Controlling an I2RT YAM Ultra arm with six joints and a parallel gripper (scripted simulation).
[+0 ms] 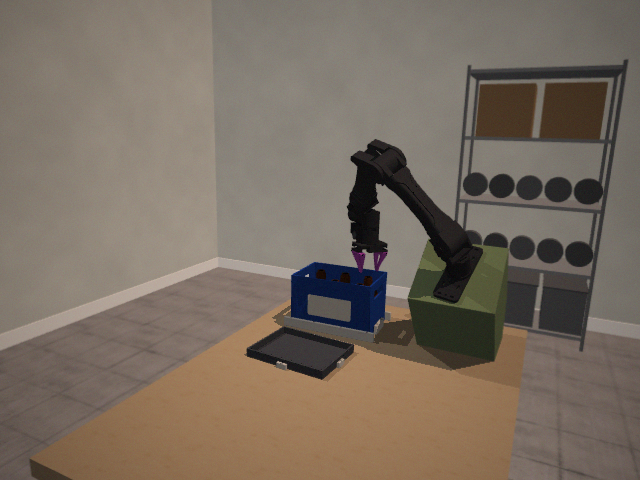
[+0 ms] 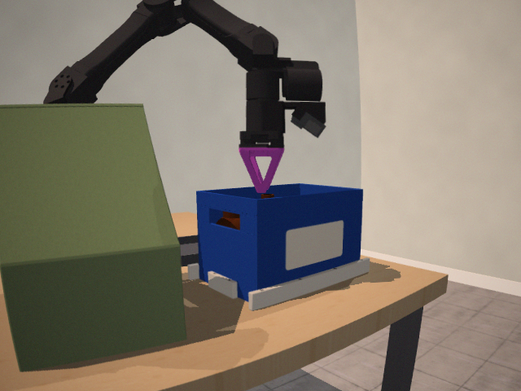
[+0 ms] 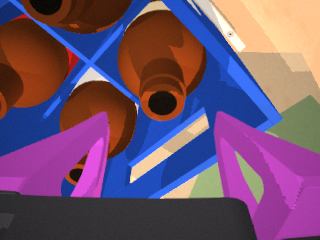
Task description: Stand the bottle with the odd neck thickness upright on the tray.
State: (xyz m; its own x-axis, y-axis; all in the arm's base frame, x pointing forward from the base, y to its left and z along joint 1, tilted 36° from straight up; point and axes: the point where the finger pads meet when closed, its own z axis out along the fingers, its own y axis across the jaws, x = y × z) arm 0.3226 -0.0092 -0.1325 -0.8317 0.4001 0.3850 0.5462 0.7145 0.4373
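The blue crate (image 1: 368,310) (image 2: 227,257) (image 3: 240,77) stands on the table. Several brown bottles stand in it. Three tops show in the top view: a left one (image 1: 321,274), a middle one (image 1: 344,277) and a right one (image 1: 367,280). My gripper (image 1: 369,270) (image 2: 261,191) (image 3: 161,121) is open and empty, pointing down, its tips about at the crate's rim height. In the wrist view, one bottle (image 3: 162,55) has its mouth between the fingertips in the picture; another bottle (image 3: 90,107) is partly behind the left finger. Neck differences cannot be told. The black tray (image 1: 299,351) holds nothing.
Light grey strips (image 1: 330,328) (image 2: 311,283) lie along the crate's base. Small light blocks (image 1: 281,365) touch the tray's edge. The green arm base block (image 1: 454,330) (image 2: 96,303) stands beside the crate. A shelf rack (image 1: 532,203) stands behind.
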